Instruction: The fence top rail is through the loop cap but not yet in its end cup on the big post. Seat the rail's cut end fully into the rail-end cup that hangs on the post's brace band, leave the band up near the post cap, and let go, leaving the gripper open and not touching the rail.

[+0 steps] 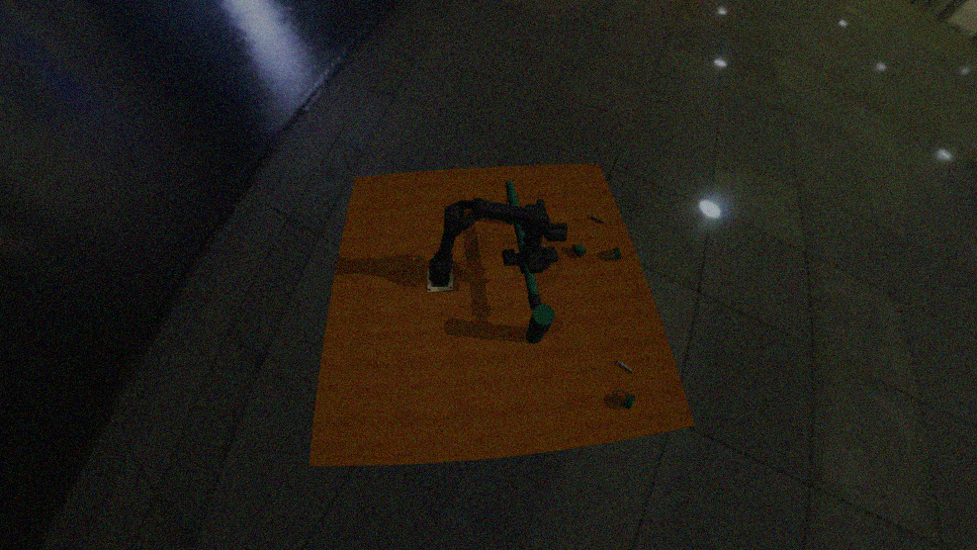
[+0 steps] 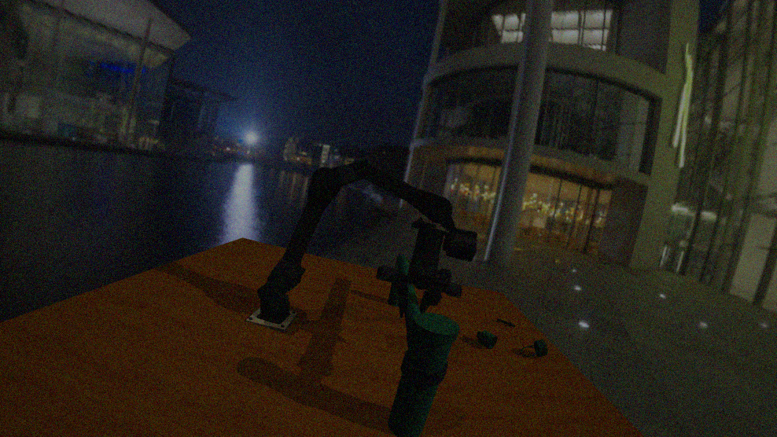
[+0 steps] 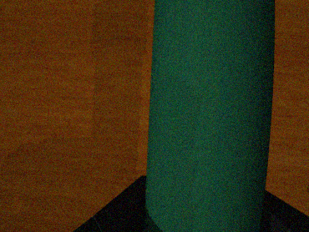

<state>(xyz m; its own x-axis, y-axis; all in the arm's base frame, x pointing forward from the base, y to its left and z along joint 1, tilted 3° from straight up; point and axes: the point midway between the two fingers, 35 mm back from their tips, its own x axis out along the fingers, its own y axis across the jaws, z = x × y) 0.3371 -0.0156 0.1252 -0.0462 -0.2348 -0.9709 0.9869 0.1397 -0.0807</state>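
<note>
1. The pincer point(image 1: 524, 259) is clamped on the green top rail point(image 1: 520, 235) partway along its length — its jaws are held partly apart by the rail's width; the arm reaches over from its base on the orange table point(image 1: 382, 383).
2. The rail runs above the table from the far side down to the big green post point(image 1: 539, 322); its near end meets the post's top, though the cup itself is too dim to make out.
3. In the wrist view the rail point(image 3: 211, 101) fills the centre — directly under the pincer; small green pieces point(image 1: 578, 250) lie to the side, well apart.
</note>
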